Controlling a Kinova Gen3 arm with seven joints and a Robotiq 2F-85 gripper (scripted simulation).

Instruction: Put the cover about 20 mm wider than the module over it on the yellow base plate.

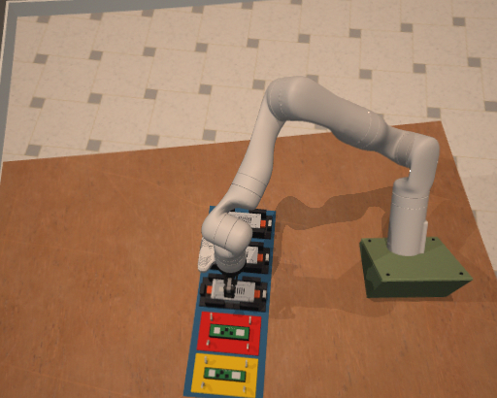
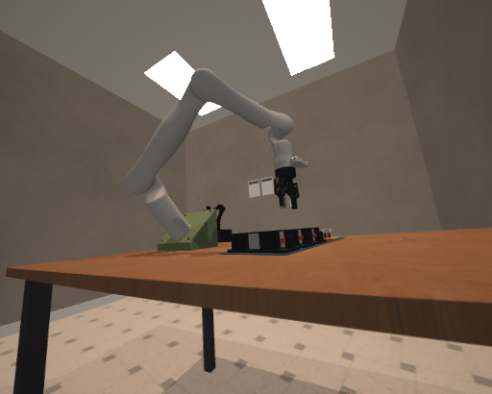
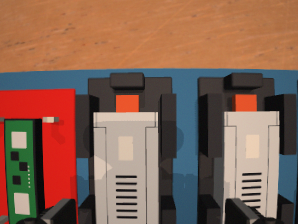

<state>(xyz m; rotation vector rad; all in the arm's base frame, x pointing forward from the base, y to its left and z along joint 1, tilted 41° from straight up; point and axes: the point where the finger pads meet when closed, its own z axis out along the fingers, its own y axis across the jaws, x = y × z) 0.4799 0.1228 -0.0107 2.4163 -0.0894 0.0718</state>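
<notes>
Three grey covers sit in black holders on a blue mat. The nearest cover [image 1: 236, 289] lies next to the red plate [image 1: 229, 333]. The middle cover [image 1: 251, 254] and the far cover [image 1: 246, 218] are partly hidden by my arm. The yellow plate [image 1: 224, 375] holds a green module [image 1: 224, 374] at the mat's near end. My gripper [image 2: 287, 202] is open and empty, well above the holders. In the wrist view two covers show [image 3: 126, 165] [image 3: 251, 160], with my fingertips at the bottom edge.
The red plate carries a second green module [image 1: 229, 332], seen too in the wrist view [image 3: 21, 172]. Thin pins stand at both plates' corners. The green arm base [image 1: 413, 272] stands to the right on the wooden table.
</notes>
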